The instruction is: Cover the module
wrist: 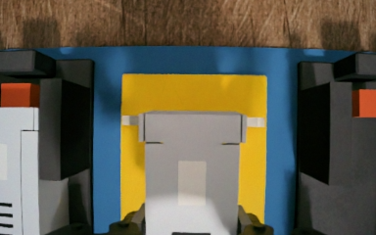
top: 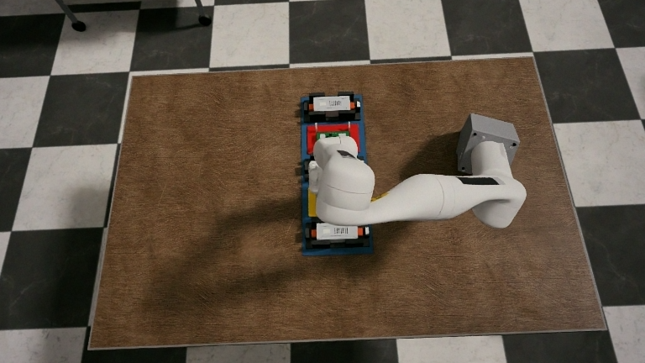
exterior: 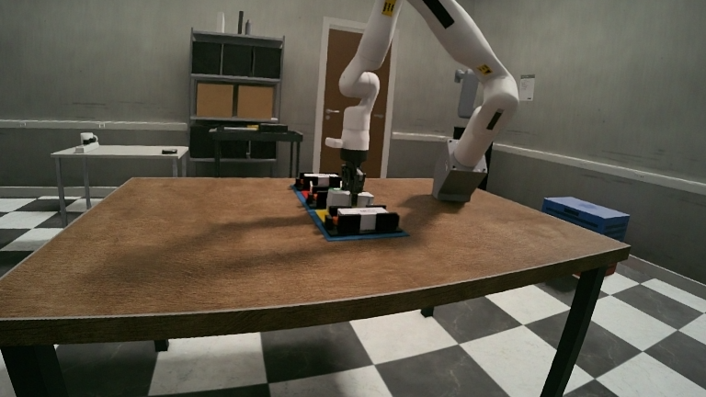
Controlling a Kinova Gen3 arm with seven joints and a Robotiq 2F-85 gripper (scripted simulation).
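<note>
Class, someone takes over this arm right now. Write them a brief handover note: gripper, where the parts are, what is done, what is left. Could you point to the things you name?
Gripper (exterior: 354,195) (wrist: 192,222): shut on the grey cover (exterior: 338,198) (wrist: 191,127).
Parts: that cover is over the yellow base plate (top: 312,204) (exterior: 321,214) (wrist: 191,93), hiding its module. The two end holders' covers (top: 331,102) (top: 336,232) (exterior: 367,218) (wrist: 10,171) are in place; the middle holder (top: 307,169) (wrist: 338,211) shows none.
Done: cover picked and brought over the plate.
Left: check that it is fully seated (I cannot tell), then release gently and back off.
</note>
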